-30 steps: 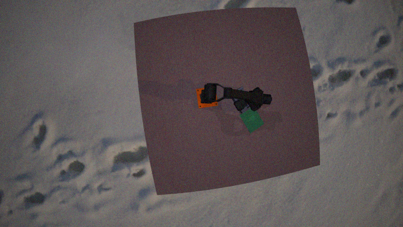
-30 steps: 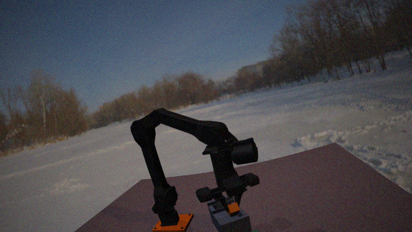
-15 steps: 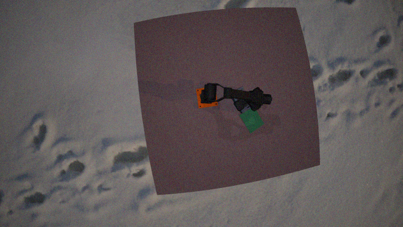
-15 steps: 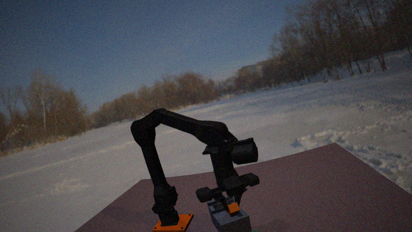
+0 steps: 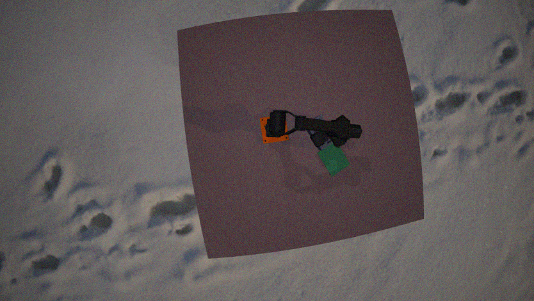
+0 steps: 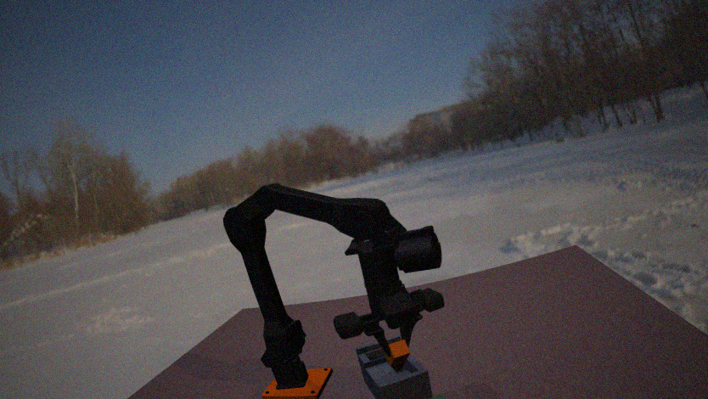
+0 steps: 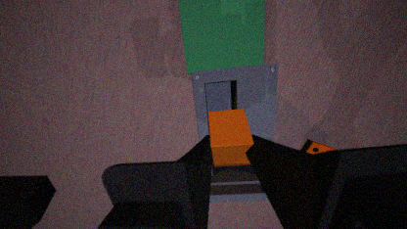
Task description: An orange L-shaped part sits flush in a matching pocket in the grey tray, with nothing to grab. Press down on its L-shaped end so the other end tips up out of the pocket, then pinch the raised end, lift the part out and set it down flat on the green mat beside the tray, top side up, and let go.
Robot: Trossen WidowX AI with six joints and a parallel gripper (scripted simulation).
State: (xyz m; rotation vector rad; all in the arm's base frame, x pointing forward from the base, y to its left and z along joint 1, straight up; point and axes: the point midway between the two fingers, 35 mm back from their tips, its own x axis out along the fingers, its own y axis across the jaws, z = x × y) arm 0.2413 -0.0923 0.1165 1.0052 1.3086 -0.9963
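Orange part [image 6: 397, 351] [image 7: 229, 129] tilts end-up between the jaws [image 6: 395, 351].

The orange part [image 6: 397, 352] [image 7: 230, 128] looked like smooth, matt plastic. The grey tray [image 6: 398, 382] [image 7: 254, 93] had a smooth, dull finish; the green mat [image 5: 333, 159] [image 7: 224, 36] looked flat and matt. The black arm [image 5: 317, 123] [image 6: 311, 205] appeared mostly matt.

We see a mauve desk [image 5: 298, 67] [image 6: 535, 306] [image 7: 88, 98] amid snowy ground [image 5: 93, 93] [image 6: 495, 217], with bare trees [image 6: 570, 64] beyond it under a dusky blue sky [image 6: 247, 59].
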